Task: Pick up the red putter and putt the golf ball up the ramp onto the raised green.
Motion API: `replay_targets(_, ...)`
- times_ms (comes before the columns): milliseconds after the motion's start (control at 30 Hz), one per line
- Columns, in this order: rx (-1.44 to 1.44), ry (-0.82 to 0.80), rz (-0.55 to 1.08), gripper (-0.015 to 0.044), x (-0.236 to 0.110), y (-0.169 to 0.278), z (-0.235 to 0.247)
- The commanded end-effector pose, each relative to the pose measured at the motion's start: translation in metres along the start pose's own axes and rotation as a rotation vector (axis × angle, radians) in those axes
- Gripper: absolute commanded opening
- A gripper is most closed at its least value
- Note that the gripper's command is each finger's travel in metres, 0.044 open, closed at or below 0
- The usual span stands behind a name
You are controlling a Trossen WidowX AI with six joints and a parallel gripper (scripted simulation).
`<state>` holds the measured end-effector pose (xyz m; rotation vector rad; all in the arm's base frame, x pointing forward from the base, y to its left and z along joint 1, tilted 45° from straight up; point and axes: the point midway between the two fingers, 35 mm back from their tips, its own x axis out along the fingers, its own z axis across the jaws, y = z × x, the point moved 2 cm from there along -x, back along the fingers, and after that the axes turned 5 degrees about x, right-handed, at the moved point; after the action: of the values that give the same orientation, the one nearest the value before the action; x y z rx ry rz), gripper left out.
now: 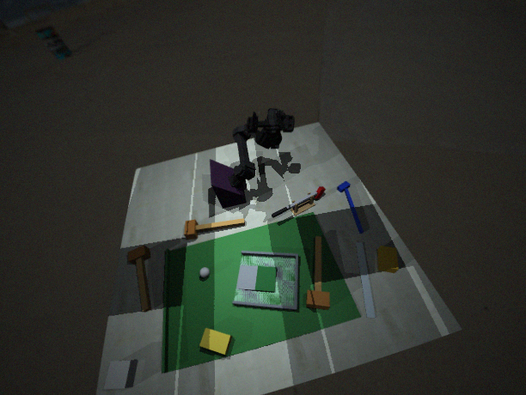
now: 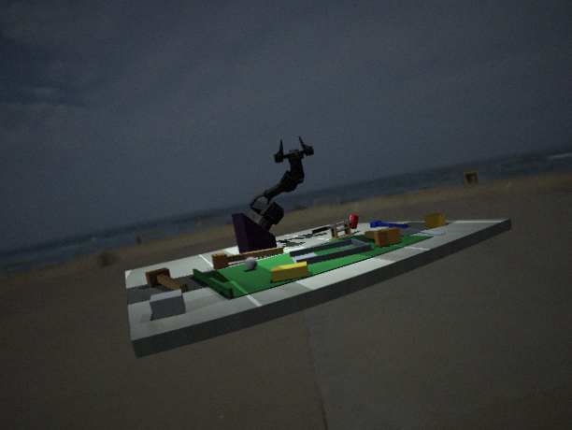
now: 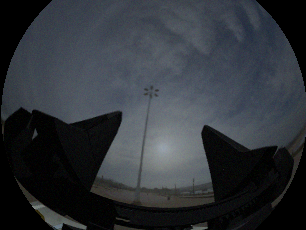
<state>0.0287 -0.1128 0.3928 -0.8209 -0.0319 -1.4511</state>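
Fingers stood wide apart on my gripper (image 2: 293,145) and held nothing; it was raised high and aimed skyward, so my wrist view showed only cloud and a light pole (image 3: 145,142). I saw the red putter (image 1: 301,202) resting on its small wooden stand (image 1: 302,208), just beyond the green mat (image 1: 258,322). The golf ball (image 1: 204,271) sat on that mat, left of the framed raised green (image 1: 267,279), well apart from my arm.
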Motion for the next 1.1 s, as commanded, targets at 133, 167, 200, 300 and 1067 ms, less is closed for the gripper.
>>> replay_targets(133, -0.206, -0.074, 0.074, 0.044, 0.006, 0.024, 0.016)
replay_targets(167, -0.294, -0.107, 0.108, 0.044, 0.008, 0.035, 0.022)
replay_targets(200, -0.39, -0.146, 0.146, 0.044, 0.01, 0.048, 0.028)
replay_targets(300, -0.656, -0.27, 0.265, 0.044, 0.013, 0.088, 0.041)
replay_targets(1067, -1.195, -2.222, 1.362, 0.044, -0.158, 0.297, -0.016)
